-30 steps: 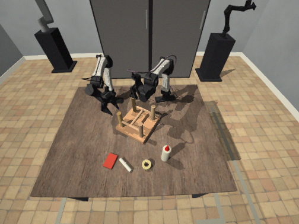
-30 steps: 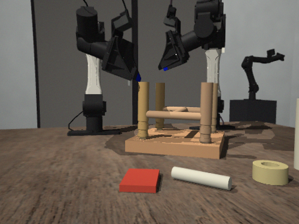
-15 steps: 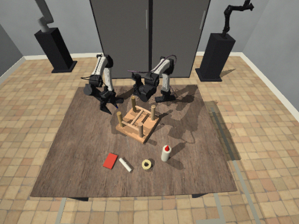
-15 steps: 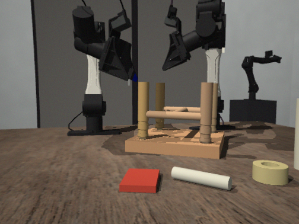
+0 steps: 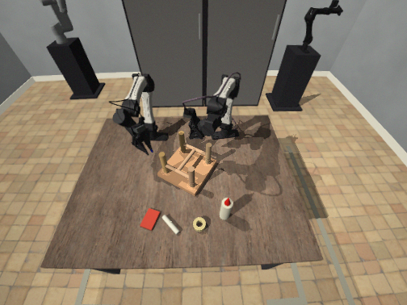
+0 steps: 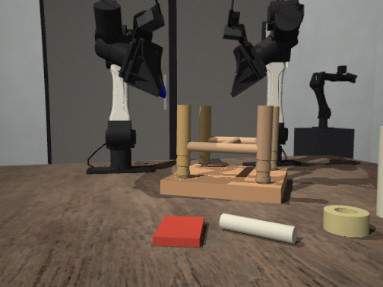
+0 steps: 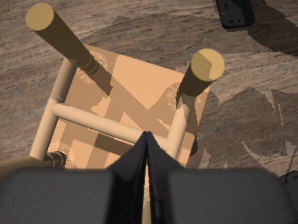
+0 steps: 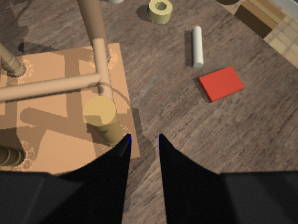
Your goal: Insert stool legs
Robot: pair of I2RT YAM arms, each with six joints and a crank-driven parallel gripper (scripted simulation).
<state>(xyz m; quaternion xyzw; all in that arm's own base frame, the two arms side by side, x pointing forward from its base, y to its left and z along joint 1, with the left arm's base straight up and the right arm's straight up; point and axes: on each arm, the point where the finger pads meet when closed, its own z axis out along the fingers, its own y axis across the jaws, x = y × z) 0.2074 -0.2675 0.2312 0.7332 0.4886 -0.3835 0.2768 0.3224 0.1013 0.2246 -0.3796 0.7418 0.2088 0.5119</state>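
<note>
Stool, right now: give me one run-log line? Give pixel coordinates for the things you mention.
stool (image 5: 178, 181) (image 6: 220, 190) (image 7: 135, 75) (image 8: 65, 145) upside down | four legs (image 5: 191, 177) (image 6: 264, 140) (image 7: 62, 42) (image 8: 100, 112) upright | left tool (image 5: 194, 136) (image 6: 232, 95) (image 7: 146, 134) shut | right tool (image 5: 149, 152) (image 6: 163, 93) (image 8: 145, 136) partly open | both empty

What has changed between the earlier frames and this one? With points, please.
In the exterior view, the left gripper (image 5: 195, 135) (image 6: 232, 94) (image 7: 147, 134) has moved toward picture right and slightly down; the right gripper (image 5: 149, 152) (image 6: 163, 93) (image 8: 145, 136) toward picture left and slightly up. No grasp or release shows. The upturned stool (image 5: 203, 176) (image 6: 220, 190) (image 7: 135, 75) (image 8: 57, 135) stayed put.
</note>
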